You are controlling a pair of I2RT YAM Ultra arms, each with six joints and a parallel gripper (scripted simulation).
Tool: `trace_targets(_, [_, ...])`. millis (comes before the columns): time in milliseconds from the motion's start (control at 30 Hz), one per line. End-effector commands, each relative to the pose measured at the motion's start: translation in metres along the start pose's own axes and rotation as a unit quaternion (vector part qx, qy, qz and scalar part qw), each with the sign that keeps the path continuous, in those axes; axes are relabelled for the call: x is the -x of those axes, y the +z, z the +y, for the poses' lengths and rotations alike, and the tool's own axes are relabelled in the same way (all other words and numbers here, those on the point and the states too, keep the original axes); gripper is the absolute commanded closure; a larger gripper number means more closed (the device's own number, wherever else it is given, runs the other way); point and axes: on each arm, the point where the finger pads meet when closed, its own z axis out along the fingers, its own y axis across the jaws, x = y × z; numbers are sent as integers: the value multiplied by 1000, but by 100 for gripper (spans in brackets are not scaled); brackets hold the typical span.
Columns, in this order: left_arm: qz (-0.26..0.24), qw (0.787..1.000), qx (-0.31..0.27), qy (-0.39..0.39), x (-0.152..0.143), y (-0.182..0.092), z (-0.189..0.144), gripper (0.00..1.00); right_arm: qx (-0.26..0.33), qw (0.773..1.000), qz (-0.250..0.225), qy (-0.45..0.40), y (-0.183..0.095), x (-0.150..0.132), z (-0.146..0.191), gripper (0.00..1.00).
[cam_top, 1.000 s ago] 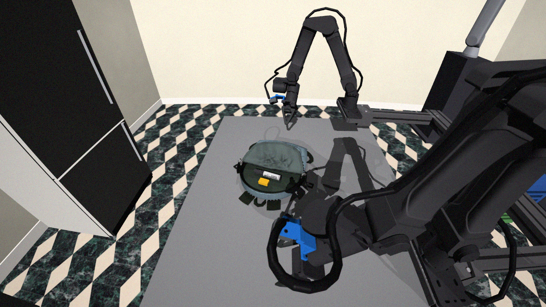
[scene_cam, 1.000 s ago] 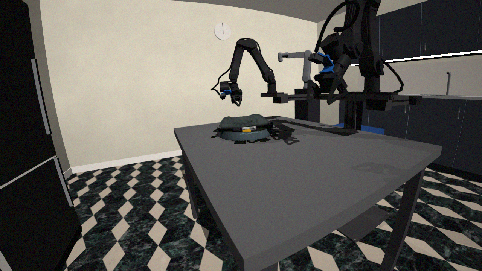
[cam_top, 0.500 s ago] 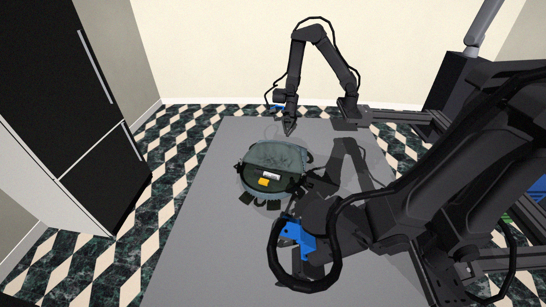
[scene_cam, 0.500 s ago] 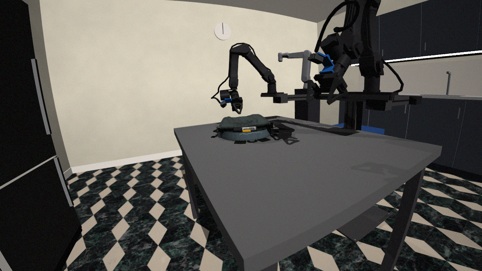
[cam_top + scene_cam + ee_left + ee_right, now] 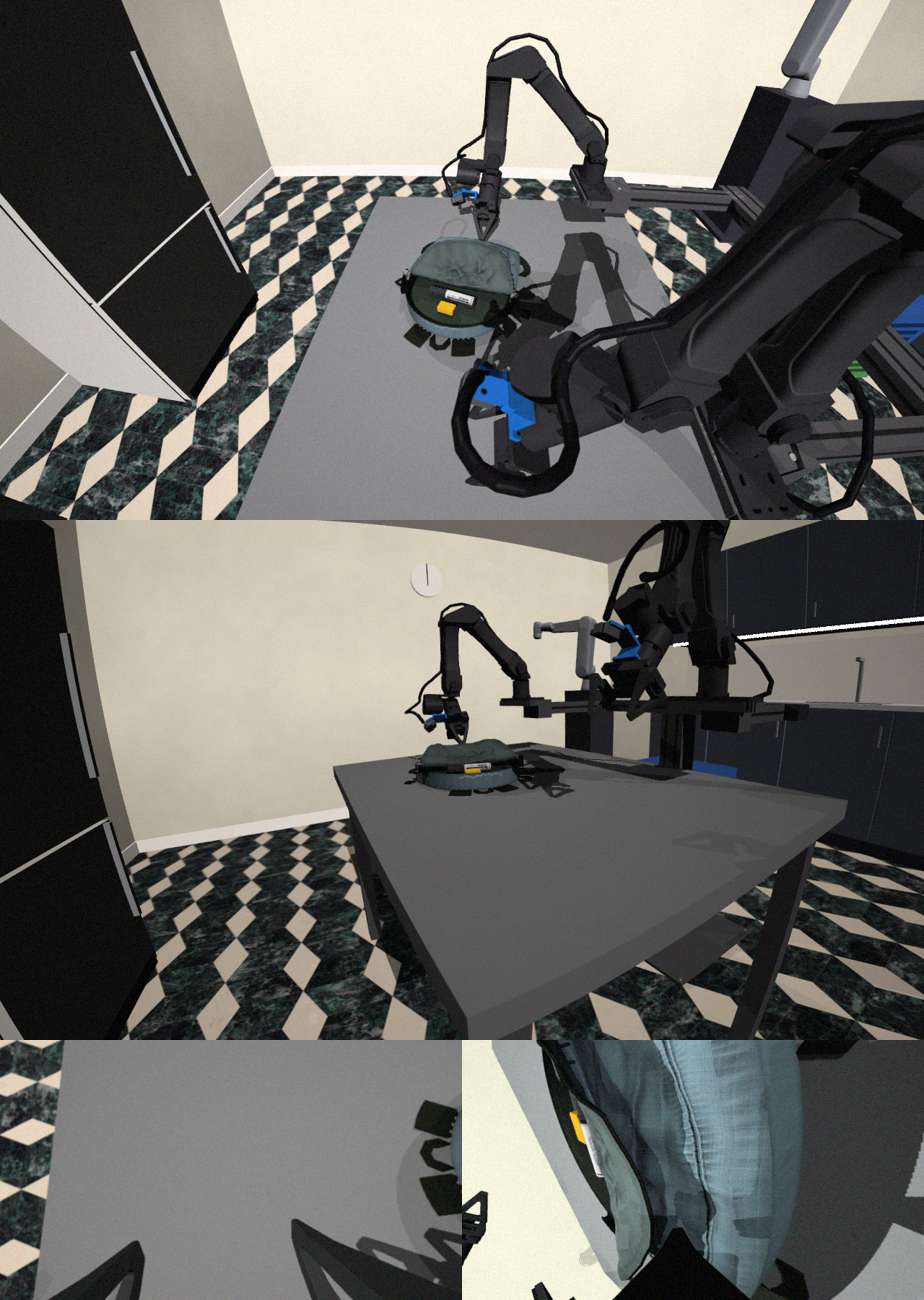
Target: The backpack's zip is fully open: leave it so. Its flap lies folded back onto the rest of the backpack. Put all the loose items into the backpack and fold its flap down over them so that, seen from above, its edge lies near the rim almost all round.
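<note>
The grey-green backpack (image 5: 423, 324) (image 5: 445, 781) (image 5: 751, 1148) lies open on the table. Its flap (image 5: 462, 266) (image 5: 463, 755) (image 5: 629, 1220) is folded back, bulging upward. A yellow block (image 5: 446, 308) (image 5: 472, 770) (image 5: 577, 1127) and a white cylinder (image 5: 459, 297) (image 5: 478, 766) (image 5: 591, 1150) with a dark end lie inside the open pocket. My right gripper (image 5: 483, 237) (image 5: 463, 742) (image 5: 678, 1236) is shut and empty, low at the folded-back flap's side of the backpack. My left gripper (image 5: 612, 711) (image 5: 216, 1238) is open and empty, high above the table.
The grey table (image 5: 323, 401) (image 5: 517, 882) (image 5: 216, 1130) carries the backpack near its far end in the exterior view. Dark straps (image 5: 462, 347) (image 5: 434, 1119) stick out from the pocket side. The left arm hides part of the table in the top view.
</note>
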Motion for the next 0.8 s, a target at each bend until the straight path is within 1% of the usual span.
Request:
trace_targets(0, [-10, 1000, -2, 2, 10, 1, -2, 10, 6, 1000, -27, -7, 3, 18, 5, 100])
trace_targets(33, [-10, 1000, -2, 2, 10, 1, -2, 10, 8, 999, -37, -14, -1, 28, 7, 100])
trace_targets(67, [-10, 1000, -2, 2, 10, 1, -2, 10, 8, 999, -39, -12, -2, 29, 6, 100])
trace_targets(167, [-10, 1000, -2, 2, 10, 1, -2, 10, 8, 999, -38, -8, -2, 28, 5, 100])
trace_targets(200, [-10, 1000, -2, 2, 10, 1, -2, 10, 7, 1000, -29, -6, -2, 20, 6, 100])
trace_targets(333, [-10, 1000, -2, 2, 10, 1, -2, 10, 7, 1000, -28, 5, -2, 13, 1, 100])
trace_targets(600, [-10, 1000, -2, 2, 10, 1, -2, 10, 7, 1000, -29, -6, -2, 18, 5, 100])
trace_targets(633, [-10, 1000, -2, 2, 10, 1, -2, 10, 9, 999, -38, -11, -1, 28, 6, 100])
trace_targets(667, [-10, 1000, -2, 2, 10, 1, -2, 10, 7, 999, -32, -11, 4, 24, 5, 100])
trace_targets(767, [-10, 1000, -2, 2, 10, 1, -2, 10, 6, 999, -31, -12, 7, 24, 6, 100])
